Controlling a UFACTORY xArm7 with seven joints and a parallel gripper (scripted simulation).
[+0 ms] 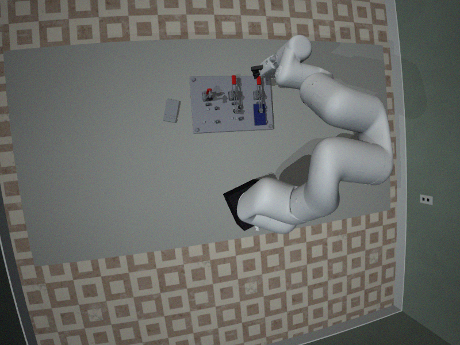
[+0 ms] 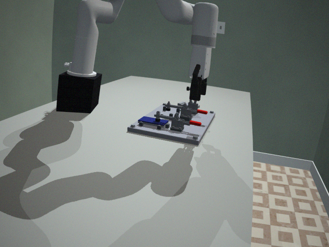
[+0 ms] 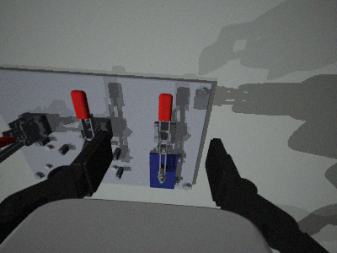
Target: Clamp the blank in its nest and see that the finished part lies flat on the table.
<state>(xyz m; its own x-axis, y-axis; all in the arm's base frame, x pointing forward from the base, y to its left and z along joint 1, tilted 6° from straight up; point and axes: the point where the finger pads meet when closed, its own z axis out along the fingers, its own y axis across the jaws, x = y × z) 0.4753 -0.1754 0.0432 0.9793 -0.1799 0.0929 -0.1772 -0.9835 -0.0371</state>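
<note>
"from the top?" "the blue block [image 1: 259,119] [image 2: 153,120] [image 3: 156,170] sits under the right-hand clamp [image 1: 259,94] [image 2: 177,122] [image 3: 164,131], near the gripper [image 1: 256,71] [image 2: 198,99] [image 3: 159,148]."

"exterior?" "block below it; fingertips overlap, hard to separate."

"wrist?" "gripper wide open, empty, block showing between its fingers; one finger hides part of the middle clamp [image 3: 87,128]."

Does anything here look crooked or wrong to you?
Nothing looks damaged or spilled. The grey part lies slightly askew on the table beside the plate, but the job wants it there. The blue blank looks straight under its clamp.
</note>
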